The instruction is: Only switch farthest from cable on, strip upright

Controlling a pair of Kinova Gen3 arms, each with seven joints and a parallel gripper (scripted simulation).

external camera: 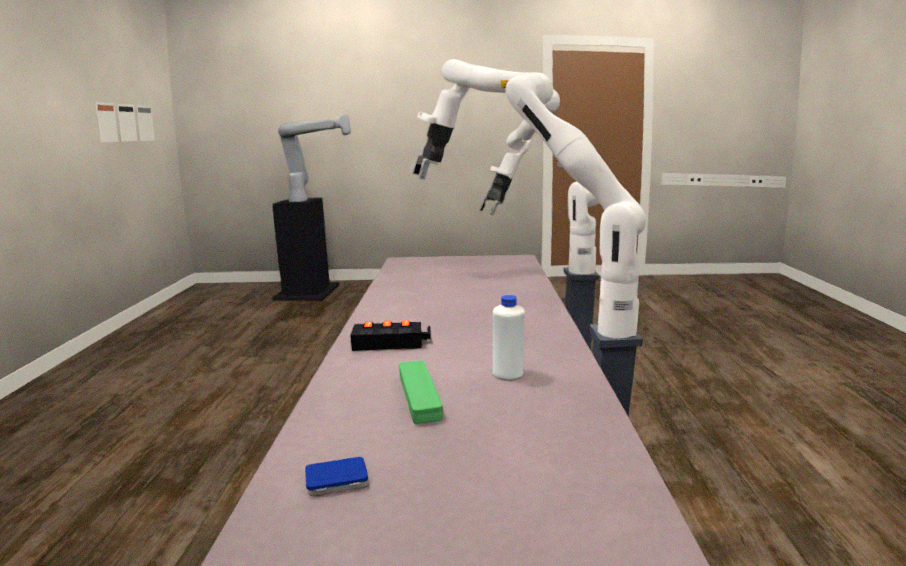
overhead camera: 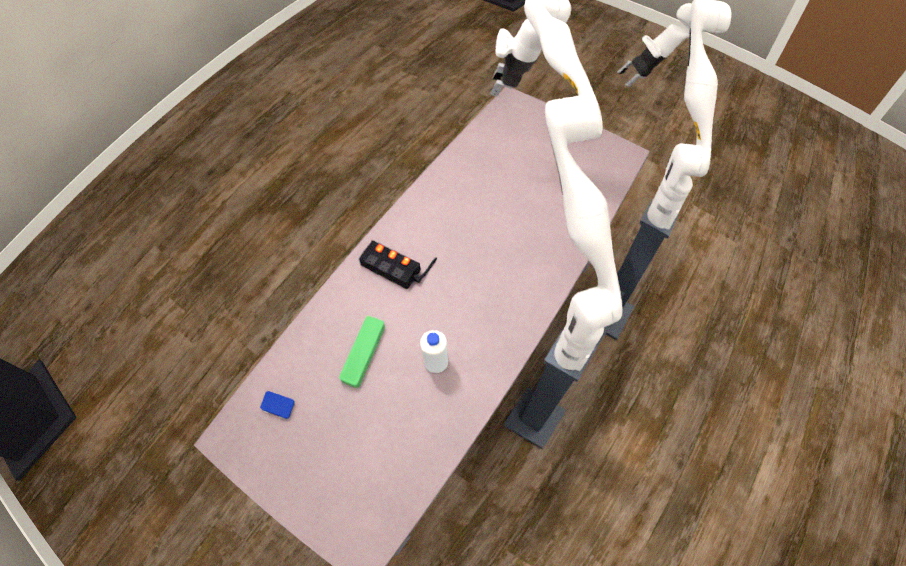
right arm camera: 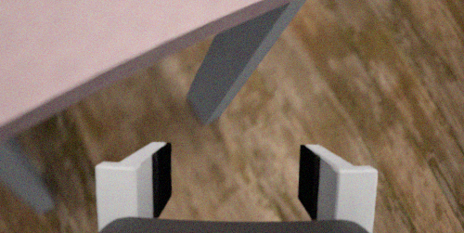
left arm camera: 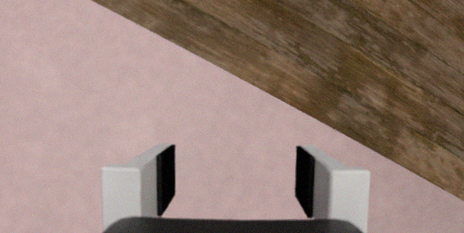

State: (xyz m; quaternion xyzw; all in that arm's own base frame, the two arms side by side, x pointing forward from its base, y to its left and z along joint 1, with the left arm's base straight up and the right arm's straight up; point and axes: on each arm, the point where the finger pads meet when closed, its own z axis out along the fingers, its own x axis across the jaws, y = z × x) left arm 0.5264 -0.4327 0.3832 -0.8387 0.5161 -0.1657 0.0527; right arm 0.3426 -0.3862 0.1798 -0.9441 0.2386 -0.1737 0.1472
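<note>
The black power strip [overhead camera: 387, 266] [external camera: 386, 340] lies switches up near the table's far long edge in the top view. Its short cable [overhead camera: 429, 268] [external camera: 429, 329] leaves the end towards the arm bases. All three switches glow orange: the farthest from the cable [overhead camera: 379, 248] [external camera: 368, 324], the middle one [overhead camera: 392, 254] [external camera: 386, 323] and the nearest [overhead camera: 405, 261] [external camera: 405, 323]. My left gripper [overhead camera: 496, 80] [external camera: 419, 171] [left arm camera: 235, 171] is open and empty, high above the table's far end. My right gripper [overhead camera: 624, 78] [external camera: 488, 209] [right arm camera: 235, 172] is open and empty beyond that end. Both are far from the strip.
A green box [overhead camera: 362, 351] [external camera: 419, 391], a white bottle [overhead camera: 434, 354] [external camera: 507, 342] with a blue cap and a blue case [overhead camera: 277, 404] [external camera: 336, 474] stand or lie on the table [overhead camera: 484, 183] [external camera: 484, 485], on the strip's near side in the exterior view.
</note>
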